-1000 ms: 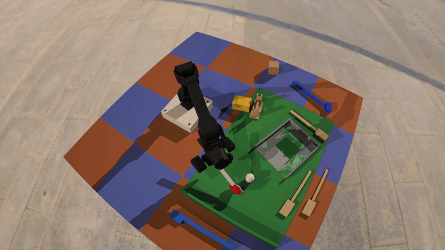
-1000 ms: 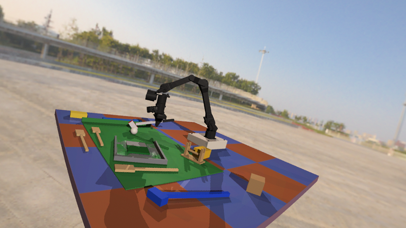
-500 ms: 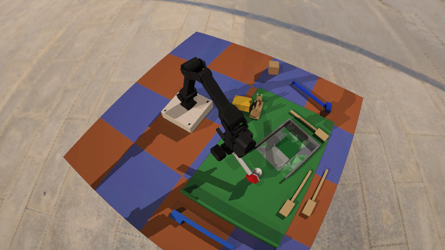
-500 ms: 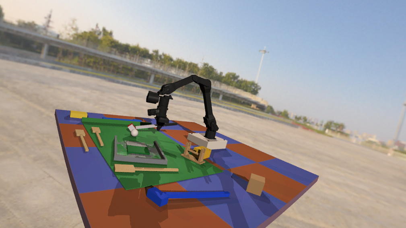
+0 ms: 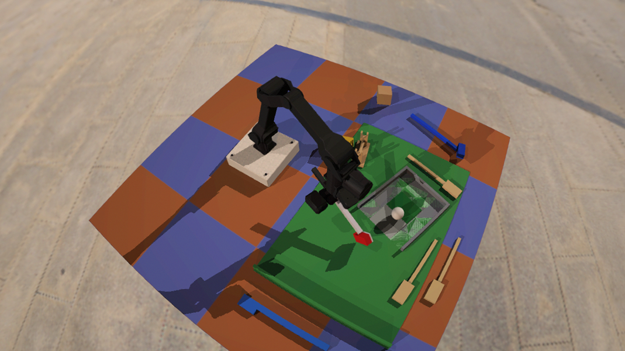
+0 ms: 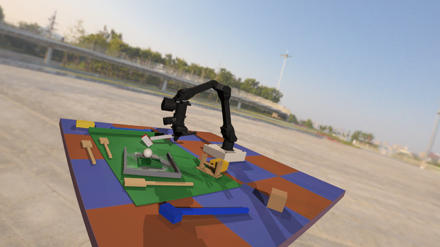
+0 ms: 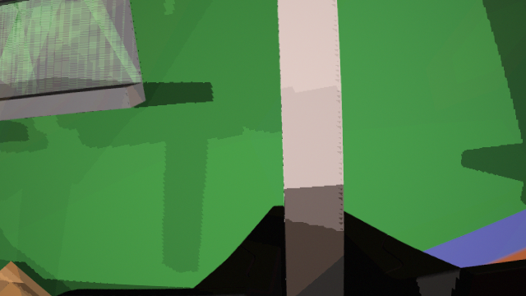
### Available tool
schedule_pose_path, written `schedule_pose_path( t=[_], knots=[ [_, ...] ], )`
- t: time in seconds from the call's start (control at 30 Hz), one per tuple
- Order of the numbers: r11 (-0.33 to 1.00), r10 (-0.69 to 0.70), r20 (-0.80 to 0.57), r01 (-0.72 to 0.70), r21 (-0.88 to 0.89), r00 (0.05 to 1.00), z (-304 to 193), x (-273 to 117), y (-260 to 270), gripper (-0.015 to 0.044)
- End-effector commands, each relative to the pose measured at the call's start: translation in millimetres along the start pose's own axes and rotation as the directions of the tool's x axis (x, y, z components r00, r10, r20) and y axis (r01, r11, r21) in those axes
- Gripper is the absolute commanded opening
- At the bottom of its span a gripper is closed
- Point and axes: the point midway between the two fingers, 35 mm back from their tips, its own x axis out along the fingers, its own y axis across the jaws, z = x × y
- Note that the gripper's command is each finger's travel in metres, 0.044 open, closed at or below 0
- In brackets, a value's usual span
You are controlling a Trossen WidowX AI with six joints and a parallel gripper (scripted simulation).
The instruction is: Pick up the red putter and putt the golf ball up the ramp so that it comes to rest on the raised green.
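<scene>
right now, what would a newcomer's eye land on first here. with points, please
Probably the black arm (image 5: 316, 121) (image 6: 225, 103) arching over the green mat (image 5: 314, 258) (image 6: 109, 136), its pincer (image 5: 338, 204) (image 6: 176, 138) (image 7: 300, 215) shut on the red-headed putter (image 5: 362, 237) (image 6: 146, 140) (image 7: 311, 123). Next, the white golf ball (image 5: 397, 213) (image 6: 147, 152) within the gray-walled ramp enclosure (image 5: 426, 226) (image 6: 152, 173) (image 7: 66, 106). Then the bright blue putter (image 5: 433, 132) (image 6: 216, 211) by the mat's edge, opposite the arm's base in the exterior view.

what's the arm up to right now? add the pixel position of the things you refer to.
The black six-joint arm's end effector (image 5: 340, 202) (image 6: 176, 138) (image 7: 300, 215) is shut on the white shaft of the red-headed putter (image 5: 351, 217) (image 6: 162, 137) (image 7: 312, 123). The white golf ball (image 5: 397, 213) (image 6: 147, 152) is away from the putter head, within the grey-walled ramp enclosure (image 5: 438, 216) (image 6: 152, 173). Can't tell from these frames whether it's at rest.
</scene>
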Motion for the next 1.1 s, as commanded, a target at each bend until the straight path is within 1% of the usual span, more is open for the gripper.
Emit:
schedule_pose_path(
  t=[0.0, 0.1, 0.23, 0.27, 1.07],
  knots=[
    [1.0, 0.007, 0.033, -0.007, 0.008, 0.999, 2.6, -35.6, 1.1, 0.0],
    [1.0, 0.007, 0.033, -0.007, 0.008, 0.999, 1.4, -45.1, 0.9, 0.0],
    [1.0, 0.007, 0.033, -0.007, 0.008, 0.999, 1.4, -45.1, 0.9, 0.0],
    [1.0, 0.003, 0.023, -0.003, 0.001, 1.0, 1.7, -36.3, 0.6, 0.0],
    [1.0, 0.003, 0.023, -0.003, 0.001, 1.0, 1.7, -36.3, 0.6, 0.0]
  ],
)
